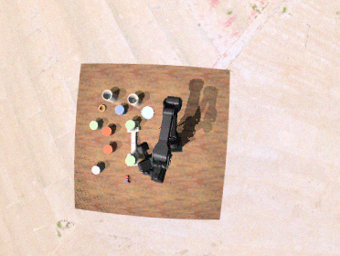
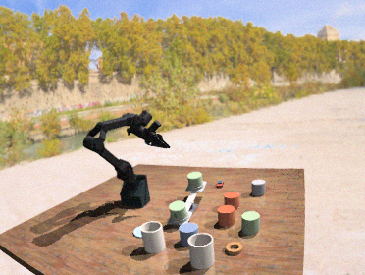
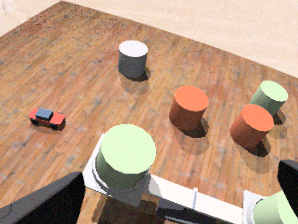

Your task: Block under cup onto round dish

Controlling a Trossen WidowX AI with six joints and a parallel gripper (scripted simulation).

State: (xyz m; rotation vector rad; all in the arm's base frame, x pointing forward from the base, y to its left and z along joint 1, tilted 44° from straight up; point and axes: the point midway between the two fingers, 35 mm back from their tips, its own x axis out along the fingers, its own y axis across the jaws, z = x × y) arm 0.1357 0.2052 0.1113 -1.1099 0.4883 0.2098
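Two green cups stand on the ends of the white balance [image 1: 133,143] [image 2: 190,200] [image 3: 210,202]. One cup [image 1: 130,160] [image 2: 194,179] [image 3: 126,155] is at the toy-car end; the other cup [image 1: 130,124] [image 2: 178,211] [image 3: 274,211] is at the dish end and is cut off in the wrist view. I cannot tell the balance's tilt surely. No block shows. The round pale blue dish [image 1: 147,112] [image 2: 137,232] lies bare beyond the dish-end cup. My gripper [image 2: 167,145] is open and empty, high above the table, on the arm's side of the balance.
Two orange cylinders [image 1: 108,148] [image 3: 188,107], a green one [image 2: 250,223], a grey-white one [image 3: 133,58] and a blue one [image 2: 188,234] stand nearby. Two hollow grey cups [image 1: 107,95] [image 1: 132,99] stand past the dish end. A small red car [image 3: 47,118] and an orange ring [image 2: 227,249] lie on the table.
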